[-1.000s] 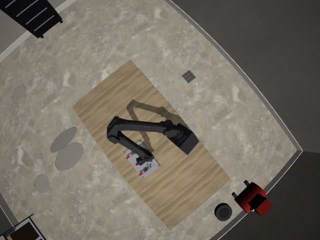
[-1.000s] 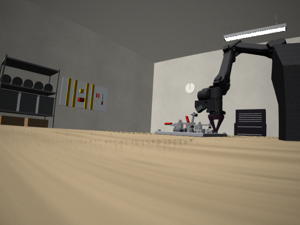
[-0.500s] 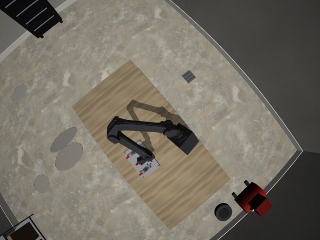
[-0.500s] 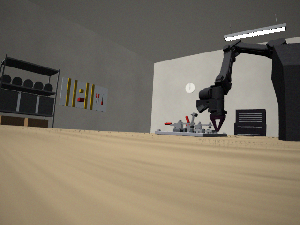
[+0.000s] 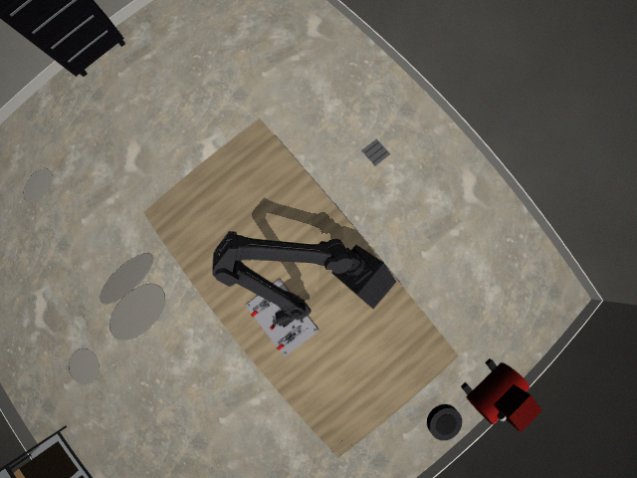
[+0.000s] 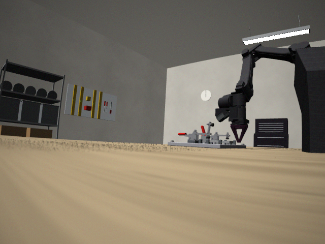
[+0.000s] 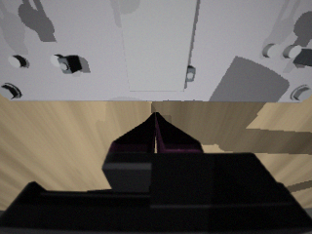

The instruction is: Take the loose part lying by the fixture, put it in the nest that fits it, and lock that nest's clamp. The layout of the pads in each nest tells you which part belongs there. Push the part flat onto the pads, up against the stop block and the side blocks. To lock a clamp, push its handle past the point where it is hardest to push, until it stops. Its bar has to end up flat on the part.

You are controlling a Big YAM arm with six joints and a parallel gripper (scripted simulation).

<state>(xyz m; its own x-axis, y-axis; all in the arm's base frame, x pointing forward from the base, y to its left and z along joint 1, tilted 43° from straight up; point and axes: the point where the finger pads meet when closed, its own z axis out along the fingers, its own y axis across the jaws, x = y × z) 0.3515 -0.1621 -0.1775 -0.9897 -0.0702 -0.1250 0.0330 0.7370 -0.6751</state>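
The grey fixture plate [image 5: 282, 328] lies on the wooden table and carries three clamps with red handles. In the low side view one handle [image 6: 181, 133] lies flat and another [image 6: 202, 129] stands up. In the wrist view a flat light-grey rectangular part [image 7: 156, 46] lies on the fixture plate [image 7: 234, 29], with a small side block [image 7: 190, 73] at its right edge. My gripper [image 7: 155, 117] is shut and empty. Its tips point down just outside the plate's near edge, in line with the part. It also shows in the side view [image 6: 238, 140] at the plate's right end.
Round pads [image 7: 17, 61] and a dark block [image 7: 73, 63] sit on the plate left of the part, and more pads [image 7: 280, 50] on the right. The arm's base [image 5: 372, 283] stands on the table beside the fixture.
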